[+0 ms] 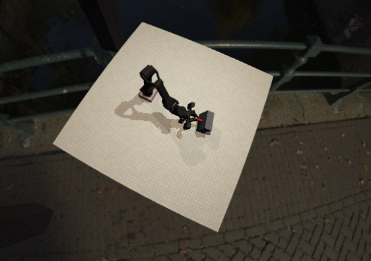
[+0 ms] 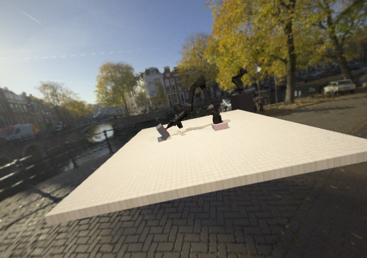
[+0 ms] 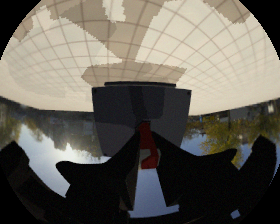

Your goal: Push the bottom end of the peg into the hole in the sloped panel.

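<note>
The red peg is held in my gripper, which is shut on it. The peg slants down toward the dark grey sloped panel. In the wrist view its far end meets the middle of the panel's face, in the shadow of the gripper. The hole cannot be made out there, so I cannot tell whether the peg's end is inside it or only against the face. The fingertips are close to the panel's face.
The panel's low base rests on the pale gridded table. The arm's pink base block stands behind the gripper. The table's edges lie well beyond the panel.
</note>
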Available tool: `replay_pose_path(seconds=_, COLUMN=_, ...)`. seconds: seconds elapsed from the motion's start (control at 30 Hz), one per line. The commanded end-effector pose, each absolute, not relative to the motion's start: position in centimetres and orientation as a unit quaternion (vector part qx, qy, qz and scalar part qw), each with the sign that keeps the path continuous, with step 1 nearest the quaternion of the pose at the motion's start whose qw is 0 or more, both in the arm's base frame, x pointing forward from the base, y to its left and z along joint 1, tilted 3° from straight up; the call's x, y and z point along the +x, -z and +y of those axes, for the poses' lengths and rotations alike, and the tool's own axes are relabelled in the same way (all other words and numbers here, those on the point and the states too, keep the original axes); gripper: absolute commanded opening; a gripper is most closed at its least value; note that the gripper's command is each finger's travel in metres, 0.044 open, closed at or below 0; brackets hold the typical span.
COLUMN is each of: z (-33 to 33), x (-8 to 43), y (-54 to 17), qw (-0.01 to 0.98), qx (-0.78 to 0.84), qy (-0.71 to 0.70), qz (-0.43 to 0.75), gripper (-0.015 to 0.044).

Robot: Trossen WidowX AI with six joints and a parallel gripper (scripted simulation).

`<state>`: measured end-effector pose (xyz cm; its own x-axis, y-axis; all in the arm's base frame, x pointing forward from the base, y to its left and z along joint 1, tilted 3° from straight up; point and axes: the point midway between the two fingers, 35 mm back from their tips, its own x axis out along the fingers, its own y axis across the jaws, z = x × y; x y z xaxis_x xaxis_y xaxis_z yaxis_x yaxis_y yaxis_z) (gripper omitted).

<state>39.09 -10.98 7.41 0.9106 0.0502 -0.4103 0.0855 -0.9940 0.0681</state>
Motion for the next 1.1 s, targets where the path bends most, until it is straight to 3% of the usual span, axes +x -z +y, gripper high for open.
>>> replay_pose_path(seconds=0.0, z=-11.12, x=39.38, y=-7.41, qw=0.041, qx=0.977, qy=0.208, qz=0.032, gripper=0.0)
replay_pose_path(seconds=0.6, z=-11.03, x=39.38, y=-7.32, qw=0.042, qx=0.976, qy=0.209, qz=0.035, gripper=0.0)
replay_pose_path(seconds=1.07, z=-11.04, x=39.33, y=-7.35, qw=0.042, qx=0.976, qy=0.209, qz=0.035, gripper=0.0368)
